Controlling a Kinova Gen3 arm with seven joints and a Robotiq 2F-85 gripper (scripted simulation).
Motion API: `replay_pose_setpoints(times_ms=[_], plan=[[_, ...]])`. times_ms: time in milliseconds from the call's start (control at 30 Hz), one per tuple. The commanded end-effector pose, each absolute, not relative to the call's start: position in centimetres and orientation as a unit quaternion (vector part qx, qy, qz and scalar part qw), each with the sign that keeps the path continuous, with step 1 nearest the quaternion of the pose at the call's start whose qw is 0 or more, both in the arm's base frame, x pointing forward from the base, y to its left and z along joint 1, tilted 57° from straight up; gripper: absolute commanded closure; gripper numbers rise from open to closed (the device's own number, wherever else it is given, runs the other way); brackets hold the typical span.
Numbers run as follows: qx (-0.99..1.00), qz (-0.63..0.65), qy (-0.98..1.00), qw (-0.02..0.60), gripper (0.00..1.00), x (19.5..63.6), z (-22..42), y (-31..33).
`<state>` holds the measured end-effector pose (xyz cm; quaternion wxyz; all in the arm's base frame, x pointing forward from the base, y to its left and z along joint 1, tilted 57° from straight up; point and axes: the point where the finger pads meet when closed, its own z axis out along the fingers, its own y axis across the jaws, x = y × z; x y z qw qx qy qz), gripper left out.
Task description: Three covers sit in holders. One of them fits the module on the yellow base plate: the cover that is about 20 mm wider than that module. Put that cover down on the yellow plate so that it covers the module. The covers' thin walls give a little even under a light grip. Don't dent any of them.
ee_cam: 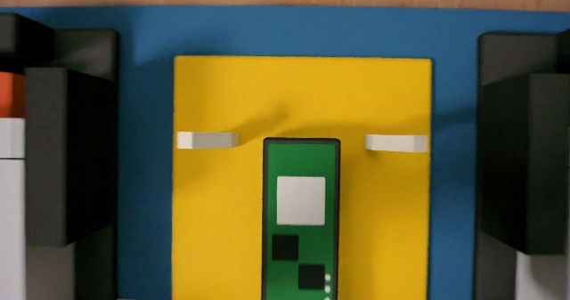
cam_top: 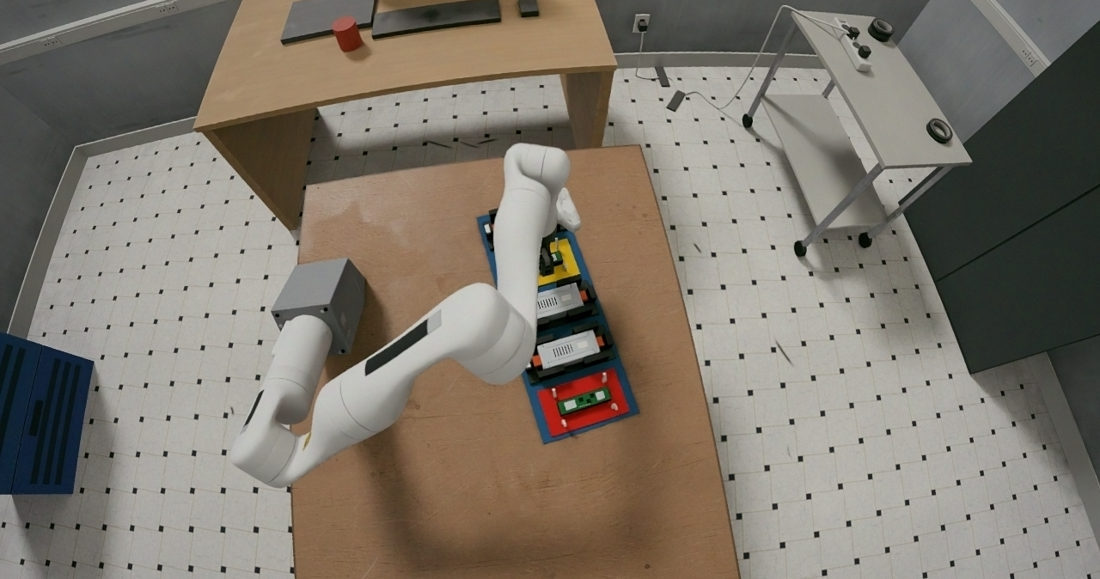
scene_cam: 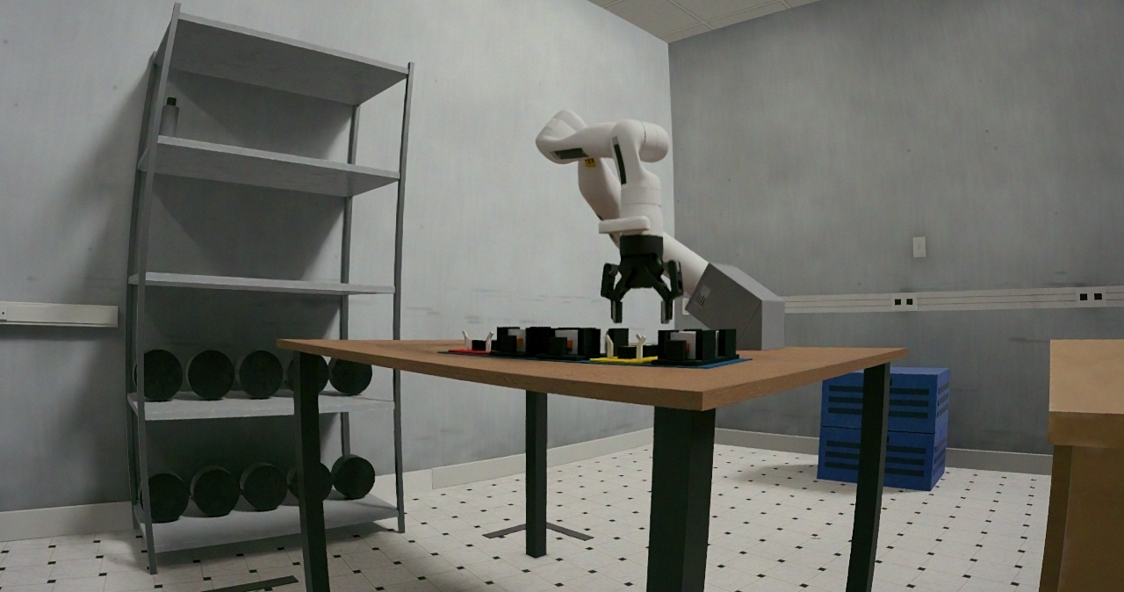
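Hovering above the yellow plate point(ee_cam: 209, 229), the gripper point(scene_cam: 642, 288) stood with its jaws spread wide and nothing between them, well clear of the table point(scene_cam: 786, 368) in the side view. Down below, the green module point(ee_cam: 301, 220) lay bare on that plate, between two small white posts point(ee_cam: 207, 140), and no cover sat over it. The covers themselves were in their dark holders point(cam_top: 567, 305): two white ones point(cam_top: 559, 301) showed plainly from above in the row beside the plate, while a third, on the plate's far side, was mostly hidden by the arm point(cam_top: 430, 337). So the step in hand looked like sizing up the module, with the pick not yet begun. Next, by my reckoning, came choosing the cover a little wider than the module, moving over its holder, and closing gently, because those thin walls would dent under any real squeeze
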<state>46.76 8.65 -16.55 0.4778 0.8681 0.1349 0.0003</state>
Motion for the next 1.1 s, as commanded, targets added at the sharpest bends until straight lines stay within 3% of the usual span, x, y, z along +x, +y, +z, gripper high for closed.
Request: replay_pose_setpoints(times_ms=[0, 533, 1067], plan=[[0.868, 0.001, 0.135, 0.477, 0.00, 46.6, -15.6, 10.1], [0.868, 0.001, 0.135, 0.477, 0.00, 45.8, -12.3, 15.1], [0.868, 0.001, 0.135, 0.477, 0.00, 45.9, -12.6, 14.7]])
